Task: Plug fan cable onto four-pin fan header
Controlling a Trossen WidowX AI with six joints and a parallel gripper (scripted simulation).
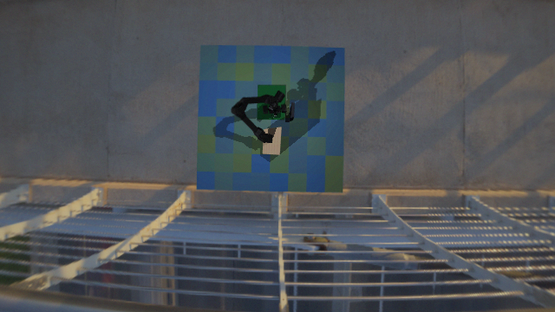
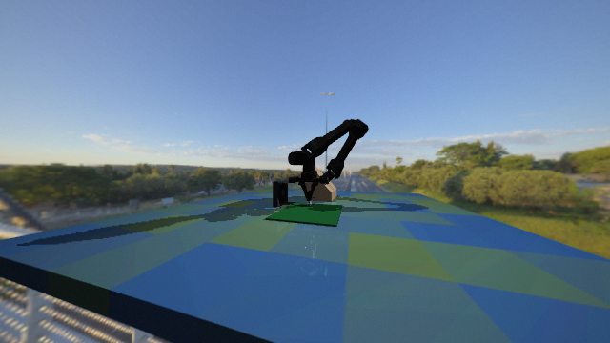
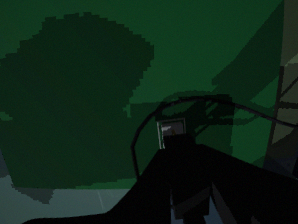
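Exterior view, working left to right. We note a black upright block (image 1: 291, 113) (image 2: 280, 193) to the left of the claw (image 1: 274, 114) (image 2: 309, 203) (image 3: 180, 143); keep the wrist clear of it. In the wrist view, the cable (image 3: 134, 150) bows out left of the claw and crosses ahead of it to the right. We should leave that loop slack so that it does not pull the plug askew.

The claw is narrow and closed on something, which we judge to be the plug; its body is lost in the dark between the fingers. Just ahead of the fingertips is a pale-rimmed socket (image 3: 171, 127), probably the four-pin header. We cannot tell whether the plug is seated.

Beneath the claw, the green board (image 1: 264, 93) (image 2: 305, 216) (image 3: 175, 60) lies flat on the tabletop (image 1: 243, 162) (image 2: 381, 257) (image 3: 65, 202). To the claw's right, and farther off, is a beige block (image 1: 272, 148) (image 2: 326, 191).

Procedure: we align the plug squarely over the pins, then press straight down until travel stops. If it binds early, we lift slightly and realign. Once seated, we open the claw and withdraw vertically, clearing the cable.
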